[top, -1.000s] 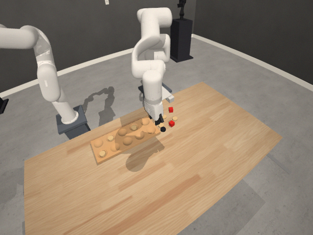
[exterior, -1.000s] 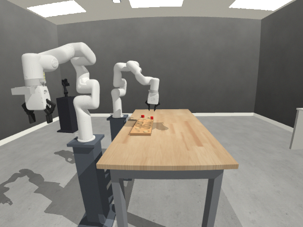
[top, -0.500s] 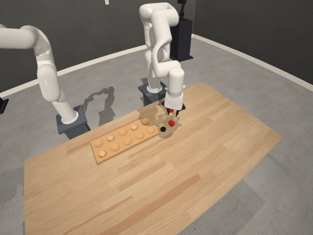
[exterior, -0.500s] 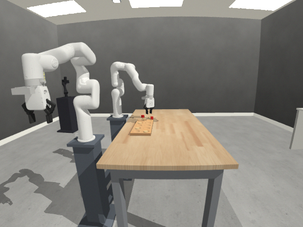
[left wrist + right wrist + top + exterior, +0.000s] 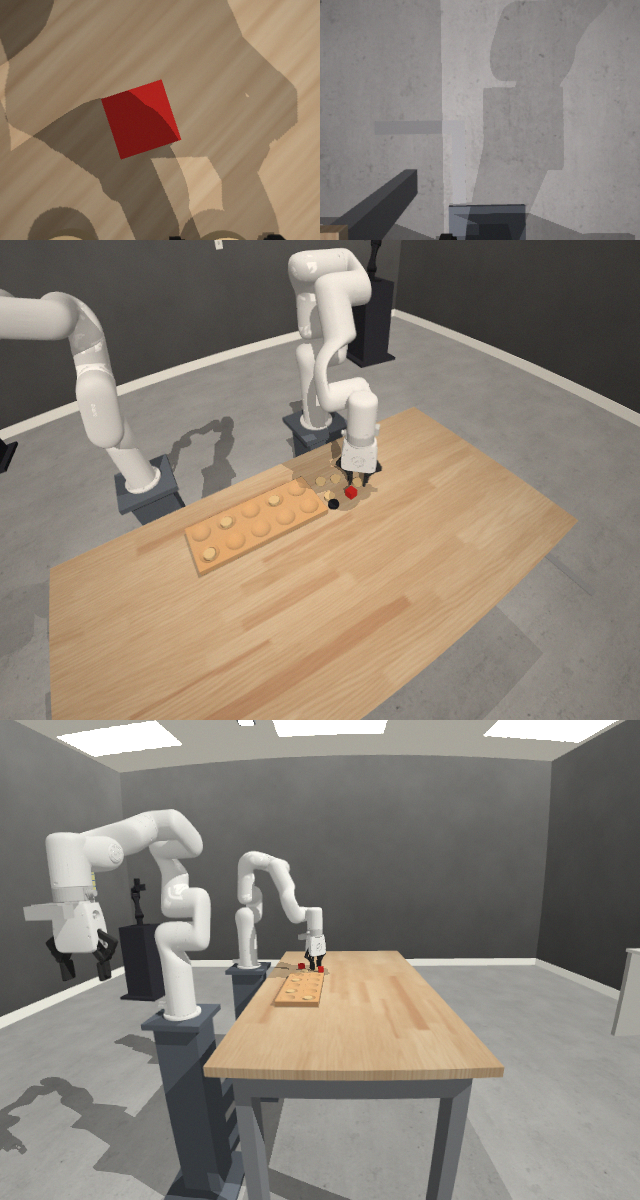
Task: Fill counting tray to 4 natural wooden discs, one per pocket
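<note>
- Worktop (image 5: 330, 612) (image 5: 361, 1030): carries the long orange counting tray (image 5: 248, 550) (image 5: 297, 1002), three discs in separate pockets, so one more seems needed
- Left arm (image 5: 361, 418) (image 5: 314, 918): the nearer arm to the loose discs, wrist pointing down beyond the tray's far end
- Right arm (image 5: 98, 405) (image 5: 69, 859): held up off the tray's other end, its fingers (image 5: 85, 974) wide and empty
- Left fingers (image 5: 357, 483) (image 5: 315, 964): part-way narrowed about a natural wooden disc (image 5: 357, 481) (image 5: 226, 237); whether they grip it I cannot tell
- That disc: past the tray's far end, roughly along its long axis; any carry should head back trayward, clearing the red cube (image 5: 351, 492) (image 5: 320, 969)

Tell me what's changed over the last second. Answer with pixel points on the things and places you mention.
The left gripper (image 5: 357, 484) (image 5: 315, 966) (image 5: 224, 238) swung away from the orange wooden tray (image 5: 243, 525) (image 5: 297, 1003) and down among the loose pale wooden discs (image 5: 320, 481) (image 5: 65, 237); whether its fingers grip one is unclear. Tray, its three discs and right arm (image 5: 98, 405) (image 5: 186, 942) stayed put.
</note>
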Motion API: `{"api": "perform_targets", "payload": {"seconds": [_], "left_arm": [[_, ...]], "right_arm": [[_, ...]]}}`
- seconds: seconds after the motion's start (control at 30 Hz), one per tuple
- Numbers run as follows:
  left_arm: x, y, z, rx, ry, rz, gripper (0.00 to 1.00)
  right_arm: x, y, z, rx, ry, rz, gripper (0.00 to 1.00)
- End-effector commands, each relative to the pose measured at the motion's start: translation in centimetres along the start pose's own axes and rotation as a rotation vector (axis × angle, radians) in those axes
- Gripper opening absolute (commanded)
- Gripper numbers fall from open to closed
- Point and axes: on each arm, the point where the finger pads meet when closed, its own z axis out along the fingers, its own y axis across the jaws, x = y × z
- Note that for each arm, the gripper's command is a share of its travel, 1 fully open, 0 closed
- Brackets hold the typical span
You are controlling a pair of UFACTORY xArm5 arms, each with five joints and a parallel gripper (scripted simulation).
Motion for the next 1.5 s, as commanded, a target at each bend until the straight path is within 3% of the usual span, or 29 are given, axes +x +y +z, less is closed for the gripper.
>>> {"api": "perform_targets", "payload": {"seconds": [0.0, 0.23, 0.4, 0.47, 0.57, 0.67, 1.13, 1.47], "left_arm": [[-0.1, 0.1, 0.0, -0.002, -0.002, 0.0, 0.0], [-0.1, 0.1, -0.5, -0.002, -0.002, 0.0, 0.0], [-0.1, 0.1, -5.0, -0.002, -0.003, 0.0, 0.0], [-0.1, 0.1, -5.0, -0.002, -0.003, 0.0, 0.0], [-0.2, 0.1, -8.2, -0.002, -0.003, 0.0, 0.0], [-0.1, 0.1, -9.9, -0.002, -0.003, 0.0, 0.0], [-1.1, -0.2, -10.3, -0.002, -0.003, 0.0, 0.0], [-6.1, -1.9, -11.3, -0.002, -0.003, 0.0, 0.0]], "right_arm": [[0.1, 0.0, -0.1, 0.0, 0.004, 0.0, 1.0], [0.1, 0.0, -0.1, 0.0, 0.004, 0.0, 1.0], [0.1, 0.0, -0.1, 0.0, 0.004, 0.0, 1.0], [0.1, 0.0, -0.1, 0.0, 0.004, 0.0, 1.0], [0.1, 0.0, -0.1, 0.0, 0.004, 0.0, 1.0], [0.1, 0.0, -0.1, 0.0, 0.004, 0.0, 1.0], [0.1, 0.0, -0.1, 0.0, 0.004, 0.0, 1.0], [0.1, 0.0, -0.1, 0.0, 0.004, 0.0, 1.0]]}}
